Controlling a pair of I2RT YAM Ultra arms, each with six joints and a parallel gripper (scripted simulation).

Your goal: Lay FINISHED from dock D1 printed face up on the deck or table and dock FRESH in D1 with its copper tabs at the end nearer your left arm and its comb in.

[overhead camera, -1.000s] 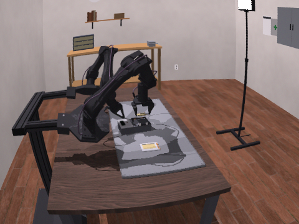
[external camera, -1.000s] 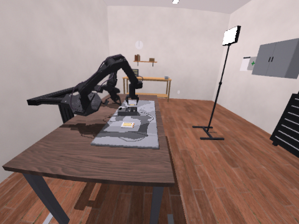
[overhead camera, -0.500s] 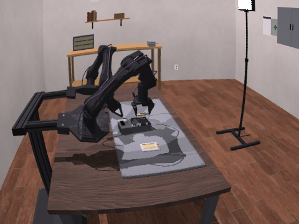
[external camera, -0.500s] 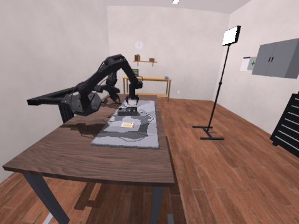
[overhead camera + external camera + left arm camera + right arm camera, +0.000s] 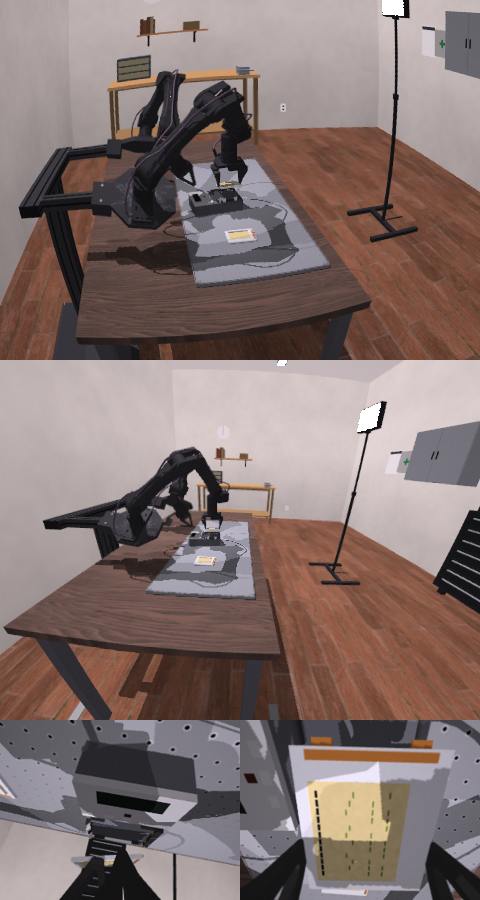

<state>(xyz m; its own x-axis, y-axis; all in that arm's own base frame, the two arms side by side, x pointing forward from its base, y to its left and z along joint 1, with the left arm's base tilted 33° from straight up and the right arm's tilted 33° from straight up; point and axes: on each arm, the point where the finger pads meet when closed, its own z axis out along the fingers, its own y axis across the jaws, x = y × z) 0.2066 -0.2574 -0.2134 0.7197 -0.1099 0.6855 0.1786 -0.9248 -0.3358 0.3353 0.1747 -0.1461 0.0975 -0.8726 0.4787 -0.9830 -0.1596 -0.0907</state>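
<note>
The right hand is clamped across the long sides of the banded cassette, above dock D1. With bands visible and no comb to be seen, it is probably FINISHED. The left hand is clenched on nothing. The other cassette lies on the worktop mat, well apart from the right hand; its comb cannot be made out.

The held plate should handle as light, stiff and rather slick, so a low or uneven side grip could let it pivot. Its rigid side edges suit the fingers best, away from the copper tabs. FRESH wants the same hold, gentler, with fingers off its loose comb.

The left end effector has drawn its fingers together: a second ago they stood spread beside the dock (one reaching out towards the frame side, as far as the small top view shows), and now they are closed.
</note>
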